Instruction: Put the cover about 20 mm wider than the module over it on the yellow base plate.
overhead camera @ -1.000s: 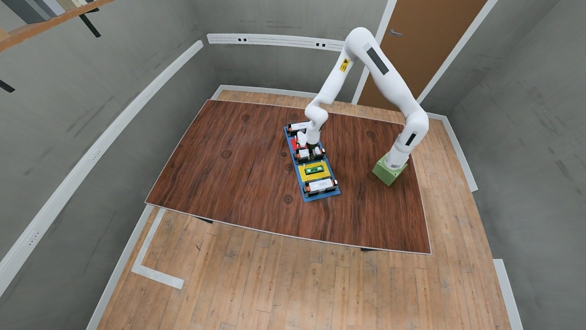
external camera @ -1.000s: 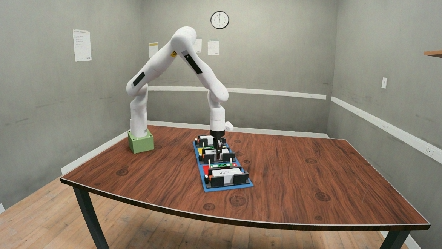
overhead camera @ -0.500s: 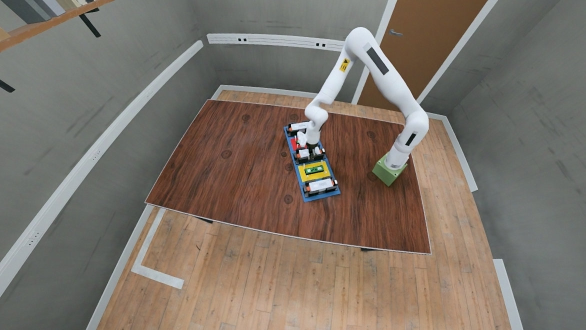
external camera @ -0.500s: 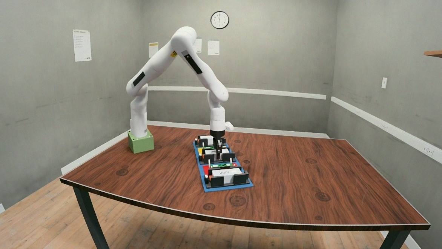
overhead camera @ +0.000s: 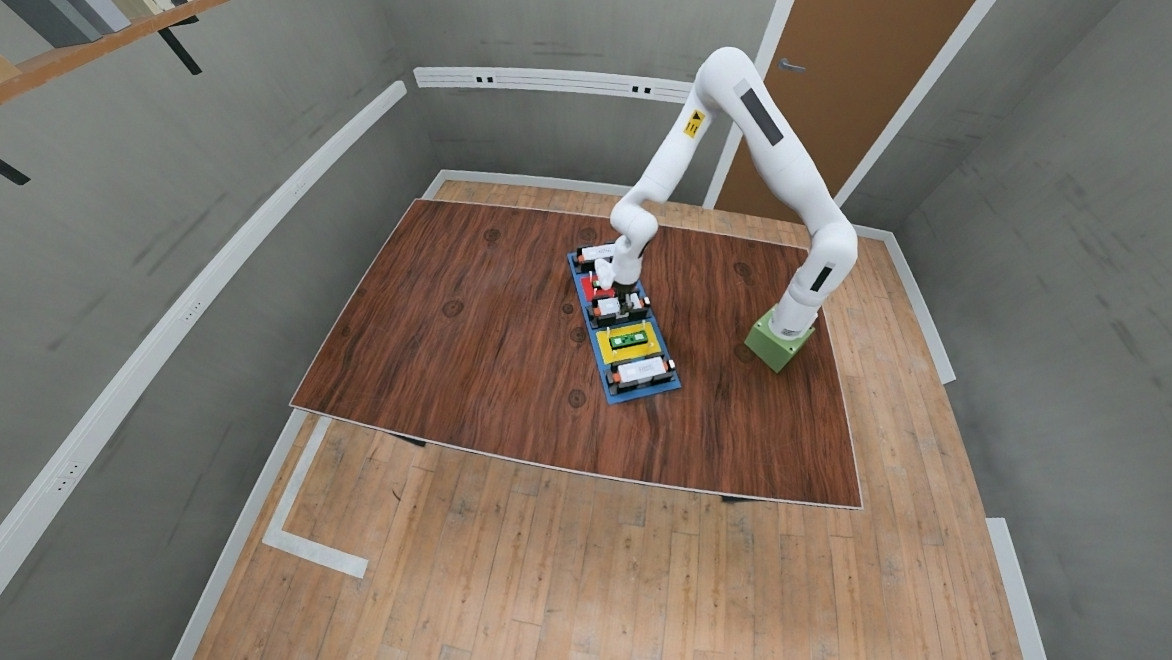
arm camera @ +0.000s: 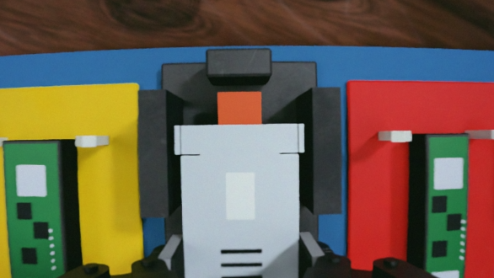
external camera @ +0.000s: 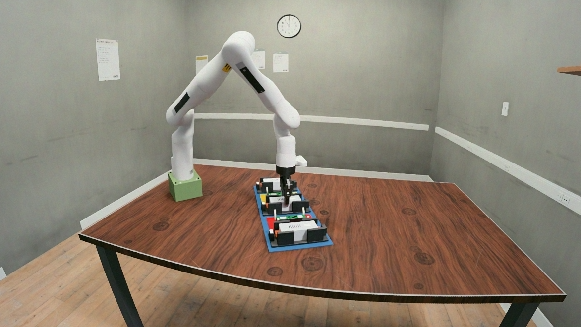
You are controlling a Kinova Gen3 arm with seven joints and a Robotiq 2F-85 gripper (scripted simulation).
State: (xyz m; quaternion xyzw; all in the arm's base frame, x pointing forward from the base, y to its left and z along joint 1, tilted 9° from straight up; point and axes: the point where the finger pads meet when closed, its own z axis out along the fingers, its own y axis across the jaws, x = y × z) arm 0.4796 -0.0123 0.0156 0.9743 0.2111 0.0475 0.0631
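Only wrist shows claw's [overhead camera: 625, 303] [external camera: 287, 202] [arm camera: 241, 248] grip

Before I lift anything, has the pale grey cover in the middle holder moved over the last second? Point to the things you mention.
No; the pale grey cover [external camera: 276, 200] [arm camera: 240, 185] sits unshifted in its black holder [external camera: 274, 207] [arm camera: 153, 152].
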